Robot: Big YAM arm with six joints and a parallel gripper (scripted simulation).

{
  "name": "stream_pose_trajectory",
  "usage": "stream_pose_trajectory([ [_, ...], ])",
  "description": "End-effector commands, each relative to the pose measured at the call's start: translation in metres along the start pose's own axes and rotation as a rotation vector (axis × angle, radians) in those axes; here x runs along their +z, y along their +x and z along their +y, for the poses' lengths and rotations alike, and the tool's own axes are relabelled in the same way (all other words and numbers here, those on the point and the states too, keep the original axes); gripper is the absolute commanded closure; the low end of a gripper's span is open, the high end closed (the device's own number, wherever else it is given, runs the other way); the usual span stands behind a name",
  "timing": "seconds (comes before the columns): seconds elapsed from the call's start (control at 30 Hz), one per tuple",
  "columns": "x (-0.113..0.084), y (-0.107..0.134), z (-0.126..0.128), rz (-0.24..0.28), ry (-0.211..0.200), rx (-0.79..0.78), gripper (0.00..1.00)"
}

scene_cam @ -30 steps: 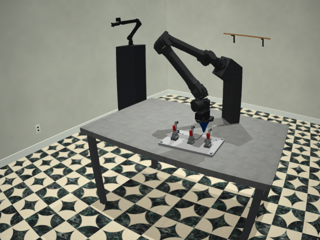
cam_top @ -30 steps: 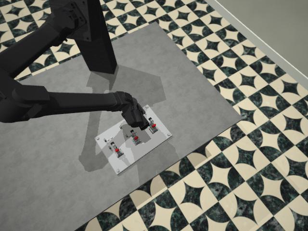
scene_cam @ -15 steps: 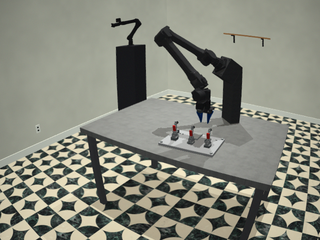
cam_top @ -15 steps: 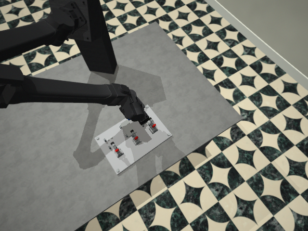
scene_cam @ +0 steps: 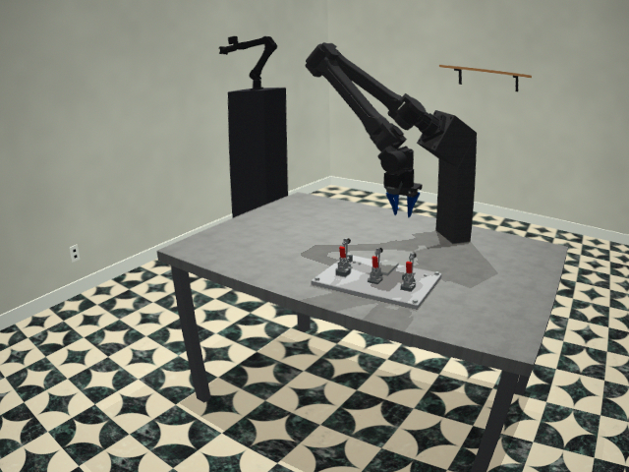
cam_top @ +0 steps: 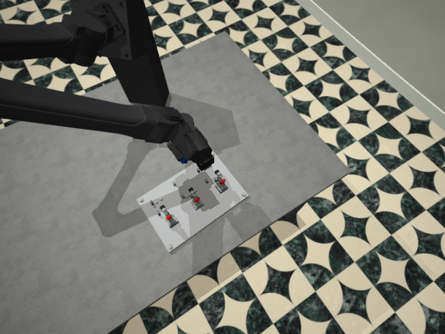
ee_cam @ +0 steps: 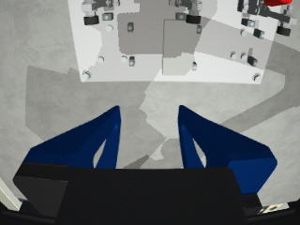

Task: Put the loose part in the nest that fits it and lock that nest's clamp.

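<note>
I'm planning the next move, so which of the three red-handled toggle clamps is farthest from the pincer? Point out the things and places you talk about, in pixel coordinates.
The end red-handled toggle clamp (cam_top: 172,220) (scene_cam: 343,265) (ee_cam: 283,31), leftmost from above, rightmost in the wrist view; the other two stand closer.

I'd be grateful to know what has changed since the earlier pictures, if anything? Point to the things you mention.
The gripper (cam_top: 204,162) (scene_cam: 402,215) (ee_cam: 149,112) has risen and drawn back toward its pedestal (scene_cam: 457,203), and its fingers have spread open; whether they let anything go, I cannot tell. The fixture plate (cam_top: 172,241) (scene_cam: 327,285) (ee_cam: 86,49) and its red handles (cam_top: 196,199) (scene_cam: 374,262) stayed put.
</note>
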State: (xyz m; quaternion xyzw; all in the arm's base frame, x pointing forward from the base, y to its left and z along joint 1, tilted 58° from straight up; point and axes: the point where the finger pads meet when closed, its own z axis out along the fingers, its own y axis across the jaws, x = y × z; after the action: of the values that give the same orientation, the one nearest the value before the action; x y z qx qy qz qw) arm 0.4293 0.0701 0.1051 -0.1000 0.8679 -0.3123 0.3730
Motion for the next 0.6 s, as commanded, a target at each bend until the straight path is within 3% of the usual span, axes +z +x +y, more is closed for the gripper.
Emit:
stream_pose_trajectory([
  [0.0,0.001,0.003,0.006,0.013,-0.008,0.001,0.55],
  [0.07,-0.003,-0.010,-0.005,-0.008,-0.002,0.035,0.55],
  [0.4,-0.001,-0.039,-0.027,-0.002,0.004,0.018,0.55],
  [0.5,0.000,-0.041,-0.019,0.002,-0.007,-0.004,0.55],
  [0.57,0.001,-0.051,-0.033,0.002,0.003,0.013,0.55],
])
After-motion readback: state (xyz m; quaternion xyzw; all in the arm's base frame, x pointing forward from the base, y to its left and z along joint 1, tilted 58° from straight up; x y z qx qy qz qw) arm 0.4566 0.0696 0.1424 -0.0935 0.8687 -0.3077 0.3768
